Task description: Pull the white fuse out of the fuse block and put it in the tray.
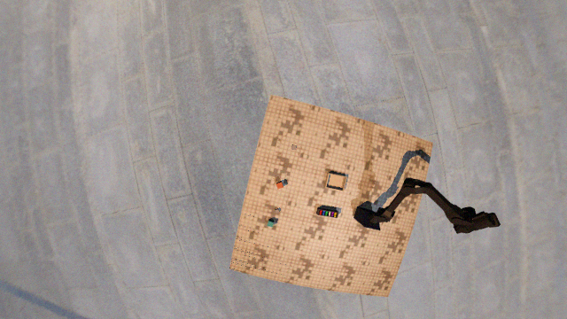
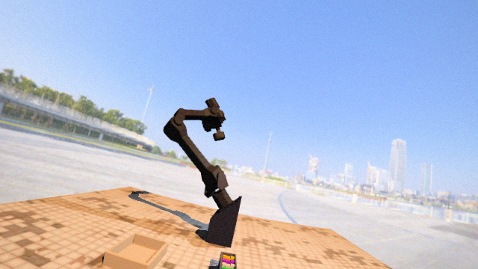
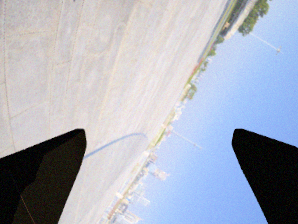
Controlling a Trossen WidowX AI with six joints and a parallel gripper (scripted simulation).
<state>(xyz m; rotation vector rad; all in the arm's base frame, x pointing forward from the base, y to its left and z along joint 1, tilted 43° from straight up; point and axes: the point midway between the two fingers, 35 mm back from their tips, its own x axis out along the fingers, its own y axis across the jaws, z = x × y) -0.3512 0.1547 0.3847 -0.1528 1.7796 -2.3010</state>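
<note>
From above, I see my arm (image 1: 425,190) folded back on itself: its base (image 1: 367,215) stands on the tiled desk (image 1: 310,261) near the right edge, while the upper links reach outward past that edge, over the pavement. In the exterior view the arm rises steeply from the base (image 2: 223,224), bends at a high elbow, and the forearm runs level to the wrist, with the gripper (image 2: 219,135) hanging well above the desk.

The gripper's fingers are spread wide. In the wrist view they frame only pavement, a distant skyline and sky, and nothing lies between them.

The fuse block (image 1: 328,212) sits near the middle of the desk, just beside the base, with a row of coloured fuses in it. I cannot pick out the white fuse from above; in the exterior view a pale fuse (image 2: 228,264) shows in the block (image 2: 221,259) at the bottom edge. The tray (image 1: 337,180) lies near the block, toward the far edge of the desk. Two small blocks (image 1: 281,183) (image 1: 272,221) lie toward the left edge, well apart from the arm.
</note>
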